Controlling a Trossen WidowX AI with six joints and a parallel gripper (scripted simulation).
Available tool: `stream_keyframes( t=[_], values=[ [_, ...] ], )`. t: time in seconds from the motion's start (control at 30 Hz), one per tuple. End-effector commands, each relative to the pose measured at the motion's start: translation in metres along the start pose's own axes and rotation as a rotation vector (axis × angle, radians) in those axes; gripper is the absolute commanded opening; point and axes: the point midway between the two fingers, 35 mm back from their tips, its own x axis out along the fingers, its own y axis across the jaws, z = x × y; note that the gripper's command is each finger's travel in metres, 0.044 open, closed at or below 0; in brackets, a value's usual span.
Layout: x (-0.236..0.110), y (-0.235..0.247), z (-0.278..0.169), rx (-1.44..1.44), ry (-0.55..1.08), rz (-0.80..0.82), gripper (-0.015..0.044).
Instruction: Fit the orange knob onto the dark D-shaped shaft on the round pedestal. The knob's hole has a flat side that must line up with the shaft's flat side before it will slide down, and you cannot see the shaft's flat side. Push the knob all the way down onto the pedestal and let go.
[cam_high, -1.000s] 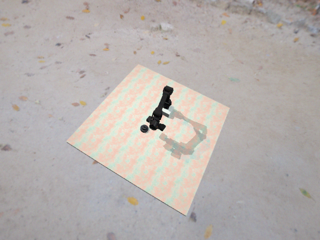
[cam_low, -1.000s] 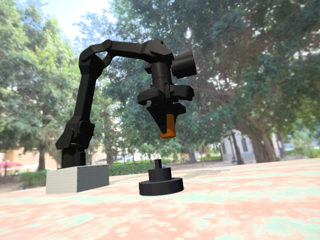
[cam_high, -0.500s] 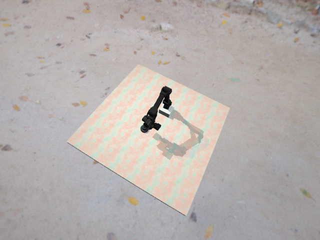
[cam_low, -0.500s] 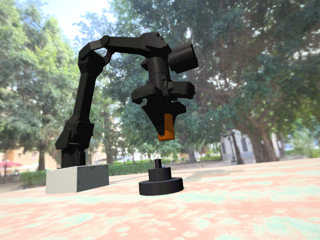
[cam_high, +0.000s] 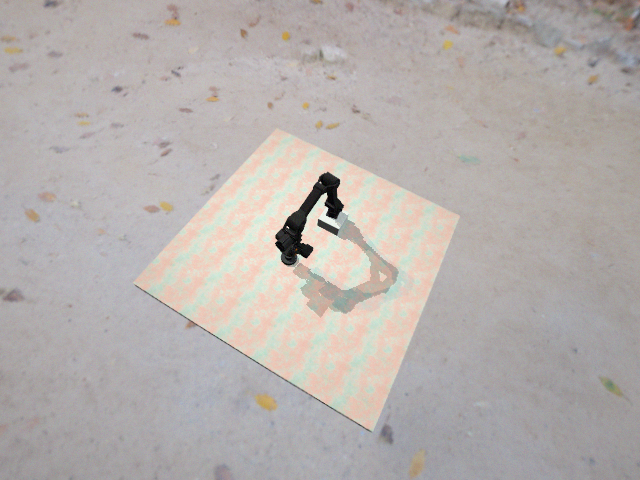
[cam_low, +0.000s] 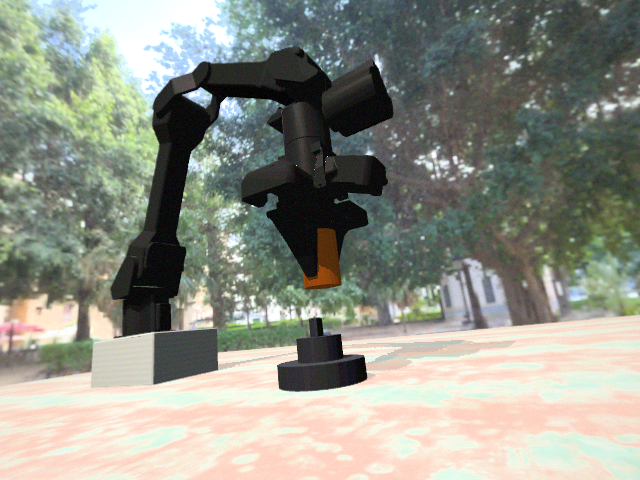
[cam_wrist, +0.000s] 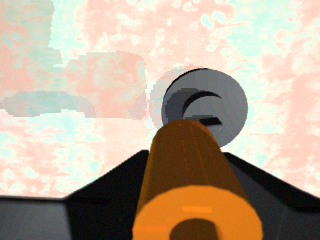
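The orange knob (cam_low: 328, 258) (cam_wrist: 187, 165) is a tall cylinder, held nearly upright. My gripper (cam_low: 323, 263) is shut on it. In the exterior view the knob hangs above the round dark pedestal (cam_low: 321, 374) (cam_wrist: 232, 100) (cam_high: 287, 262), with a gap between its lower end and the dark shaft (cam_low: 315, 327). In the wrist view the shaft (cam_wrist: 210, 121) shows just beyond the knob's far end, slightly to the right. The near end of the knob shows a round opening; the flat side of its hole cannot be made out. In the top view the arm mostly hides the knob.
The arm's base stands on a pale block (cam_high: 330, 223) (cam_low: 124, 360), behind and left of the pedestal in the exterior view. The pink and green mat (cam_high: 248, 310) (cam_low: 361, 434) lies under everything. The arm's shadow falls across the mat.
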Motion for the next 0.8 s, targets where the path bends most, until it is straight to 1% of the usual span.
stream_keyframes(
  t=[0.0, 0.13, 0.27, 0.53, 0.77],
  values=[
    [0.004, -0.014, 0.002, -0.005, 0.000, -0.006, 0.0000],
    [0.007, -0.024, 0.002, -0.007, 0.000, -0.008, 0.0000],
    [0.011, -0.025, 0.002, -0.007, 0.000, -0.008, 0.0000],
    [0.033, -0.025, 0.002, -0.007, 0.001, -0.008, 0.0000],
    [0.029, -0.025, 0.003, -0.002, 0.000, -0.008, 0.0000]
  ],
)
